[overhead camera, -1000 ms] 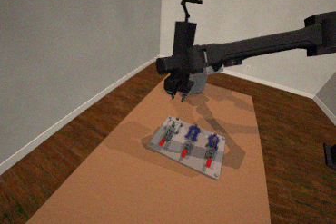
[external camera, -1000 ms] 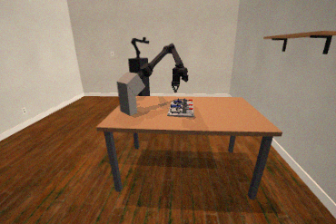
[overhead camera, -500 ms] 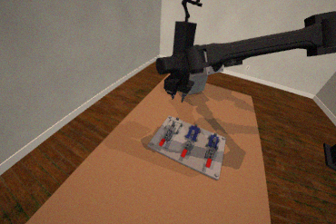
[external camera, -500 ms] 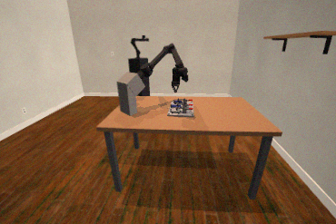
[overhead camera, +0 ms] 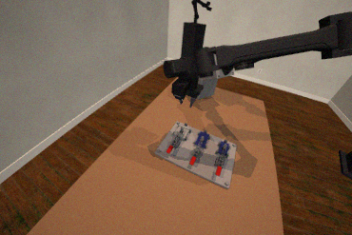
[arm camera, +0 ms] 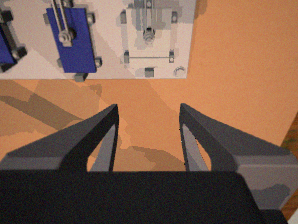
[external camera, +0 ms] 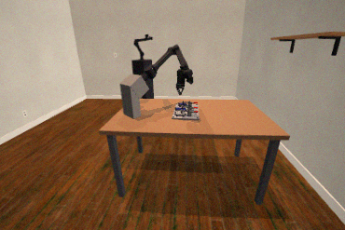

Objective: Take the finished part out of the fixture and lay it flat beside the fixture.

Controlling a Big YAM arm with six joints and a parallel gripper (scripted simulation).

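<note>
A grey fixture plate (overhead camera: 166, 158) (external camera: 177, 116) (arm camera: 30, 67) lies on the wooden table. It holds three clamped parts in a row. The pale grey finished part (overhead camera: 180, 136) (arm camera: 148, 42) with the thin milled slot sits at one end of the row. Two blue blanks (overhead camera: 203, 138) (overhead camera: 223, 147) (arm camera: 74, 42) sit beside it; the second one shows in the wrist view (arm camera: 4, 47) only at the left edge. My gripper (overhead camera: 186, 100) (external camera: 182, 91) (arm camera: 149, 111) hangs well above the table, just off the fixture's edge nearest the finished part. It is half open and empty.
The table (overhead camera: 143, 199) (external camera: 233, 120) has bare wood on all sides of the fixture. A grey box-shaped arm base (external camera: 132, 94) stands at the table's back left corner. A wall shelf (external camera: 308, 37) hangs far to the right.
</note>
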